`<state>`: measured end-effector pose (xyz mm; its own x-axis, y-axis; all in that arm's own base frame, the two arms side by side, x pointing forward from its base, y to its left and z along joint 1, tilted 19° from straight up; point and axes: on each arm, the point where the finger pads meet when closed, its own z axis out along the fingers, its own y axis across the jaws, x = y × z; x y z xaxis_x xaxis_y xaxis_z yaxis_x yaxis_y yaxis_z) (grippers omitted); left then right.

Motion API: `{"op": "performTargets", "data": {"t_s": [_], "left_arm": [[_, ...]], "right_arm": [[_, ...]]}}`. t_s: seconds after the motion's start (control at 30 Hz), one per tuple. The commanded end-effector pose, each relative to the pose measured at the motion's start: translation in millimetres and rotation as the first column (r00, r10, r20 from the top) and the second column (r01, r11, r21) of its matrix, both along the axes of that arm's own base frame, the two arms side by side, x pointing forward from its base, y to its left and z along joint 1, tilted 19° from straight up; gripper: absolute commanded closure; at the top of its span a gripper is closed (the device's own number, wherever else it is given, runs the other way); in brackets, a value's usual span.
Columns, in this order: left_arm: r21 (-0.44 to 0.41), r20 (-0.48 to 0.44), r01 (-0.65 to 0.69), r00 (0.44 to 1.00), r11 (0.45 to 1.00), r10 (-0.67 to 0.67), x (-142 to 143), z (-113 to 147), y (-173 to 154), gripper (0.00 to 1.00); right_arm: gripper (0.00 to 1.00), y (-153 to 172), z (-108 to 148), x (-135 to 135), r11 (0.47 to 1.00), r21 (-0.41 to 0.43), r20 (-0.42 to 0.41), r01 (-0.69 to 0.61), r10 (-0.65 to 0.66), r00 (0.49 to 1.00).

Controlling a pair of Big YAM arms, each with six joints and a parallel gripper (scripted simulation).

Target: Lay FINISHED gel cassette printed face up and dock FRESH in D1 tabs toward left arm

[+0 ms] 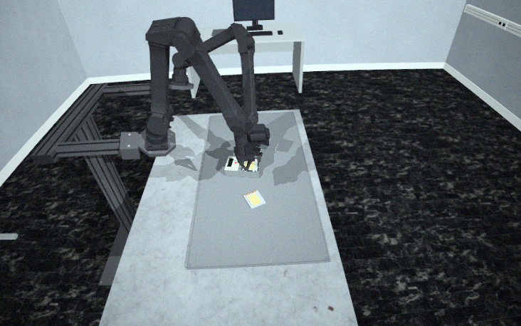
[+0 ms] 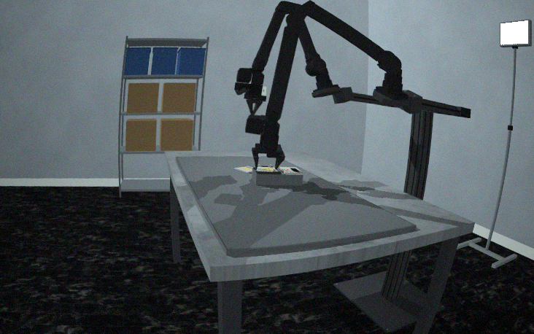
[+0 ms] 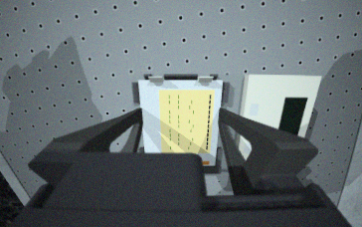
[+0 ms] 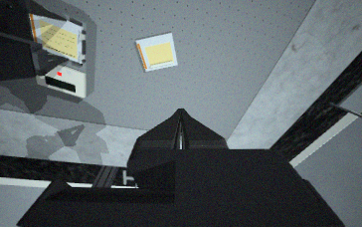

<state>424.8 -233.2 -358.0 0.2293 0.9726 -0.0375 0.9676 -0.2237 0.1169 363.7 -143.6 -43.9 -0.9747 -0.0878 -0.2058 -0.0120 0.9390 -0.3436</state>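
This place looks like a laboratory room. On the table (image 1: 153, 245) (image 2: 204, 251) there is a gray perforated deck (image 1: 230, 245) (image 2: 220, 220) (image 3: 109, 30) (image 4: 224, 30), and on it stands a cassette dock (image 1: 242, 174) (image 2: 275, 180) (image 3: 226, 92) (image 4: 82, 90). Behind, a white desk (image 1: 297, 58) carries a computer monitor (image 1: 253, 9) and a keyboard (image 1: 261, 33). There is also a metal shelf unit (image 2: 165, 76) with blue bins (image 2: 137, 61) and brown boxes (image 2: 142, 97).
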Motion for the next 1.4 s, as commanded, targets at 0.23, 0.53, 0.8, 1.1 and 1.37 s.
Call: {"op": "performTargets", "data": {"t_s": [0.23,0.53,0.8,1.1,1.37], "left_arm": [[-0.004,0.007,0.003,1.0,1.0,-0.003,3,3,-3,1.0],[-0.004,0.007,0.003,1.0,1.0,-0.003,3,3,-3,1.0],[-0.004,0.007,0.003,1.0,1.0,-0.003,3,3,-3,1.0],[-0.004,0.007,0.003,1.0,1.0,-0.003,3,3,-3,1.0],[-0.004,0.007,0.003,1.0,1.0,-0.003,3,3,-3,1.0]], "right_arm": [[1.0,36,-42,14,0.969,-0.078,-0.06,-0.232,0.228,0.972],[1.0,61,-65,22,0.892,-0.159,-0.111,-0.422,0.409,0.906],[1.0,91,-91,27,0.832,-0.201,-0.143,-0.517,0.498,0.855],[1.0,117,-114,27,0.747,-0.246,-0.185,-0.618,0.59,0.786],[1.0,147,-140,22,0.638,-0.291,-0.233,-0.713,0.675,0.7]]}}
